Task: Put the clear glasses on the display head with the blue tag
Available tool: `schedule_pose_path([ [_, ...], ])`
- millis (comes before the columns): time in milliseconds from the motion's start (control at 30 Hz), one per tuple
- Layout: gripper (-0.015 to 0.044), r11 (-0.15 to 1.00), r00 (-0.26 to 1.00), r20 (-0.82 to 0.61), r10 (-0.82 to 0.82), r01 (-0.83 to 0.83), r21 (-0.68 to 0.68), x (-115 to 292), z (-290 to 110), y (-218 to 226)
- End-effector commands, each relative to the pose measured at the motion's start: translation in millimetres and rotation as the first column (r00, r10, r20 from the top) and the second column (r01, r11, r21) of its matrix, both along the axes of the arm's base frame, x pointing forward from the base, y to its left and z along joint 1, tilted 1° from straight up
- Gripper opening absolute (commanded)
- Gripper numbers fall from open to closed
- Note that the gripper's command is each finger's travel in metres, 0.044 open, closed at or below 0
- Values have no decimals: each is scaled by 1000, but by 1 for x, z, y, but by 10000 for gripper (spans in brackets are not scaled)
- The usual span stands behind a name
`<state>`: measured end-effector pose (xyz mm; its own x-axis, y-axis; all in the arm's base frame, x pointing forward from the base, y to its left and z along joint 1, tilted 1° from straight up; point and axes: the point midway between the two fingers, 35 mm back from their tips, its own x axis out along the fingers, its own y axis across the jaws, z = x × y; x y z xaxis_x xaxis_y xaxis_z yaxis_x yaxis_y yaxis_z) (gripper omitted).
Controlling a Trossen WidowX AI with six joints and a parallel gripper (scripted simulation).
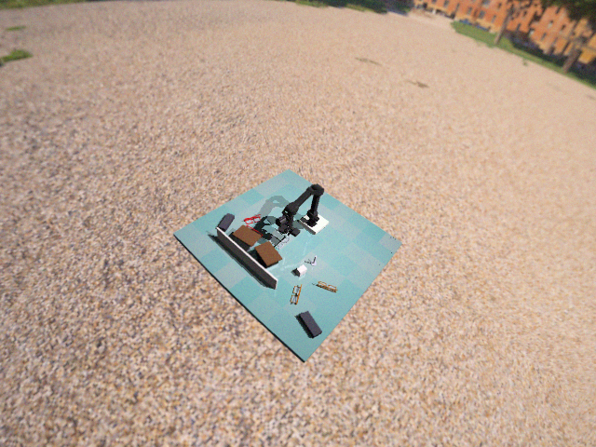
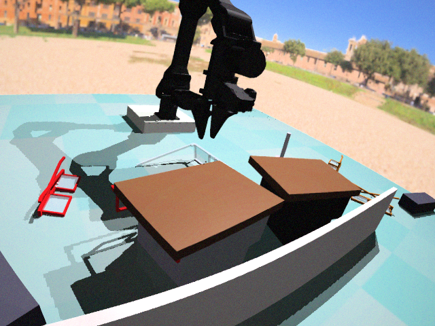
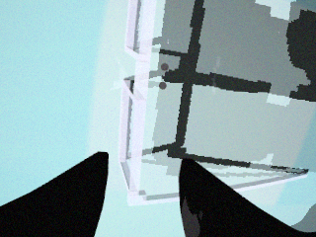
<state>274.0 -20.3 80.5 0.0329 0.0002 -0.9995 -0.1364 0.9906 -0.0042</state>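
Note:
The clear glasses lie on the teal floor, behind the two display heads, temples unfolded. My gripper hangs a little above them, pointing down, fingers slightly apart with nothing between them. In the wrist view the glasses' front bar shows in the gap between the fingertips, below them. The nearer head has a flat brown top and pale sides with red marks. The other head has a brown top and dark sides. No blue tag shows in any view.
Red glasses lie on the floor to the left. A curved white wall stands in front of the heads. Orange glasses, dark boxes and the arm's base stand around.

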Motion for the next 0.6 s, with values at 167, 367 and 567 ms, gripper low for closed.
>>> schedule_pose_path([
  [167,140,1000,1000,0,5,-5,4,1,-15,1],
  [367,140,1000,1000,0,5,-5,4,2,-25,1],
  [567,140,1000,1000,-1,5,-5,4,2,-35,1],
])
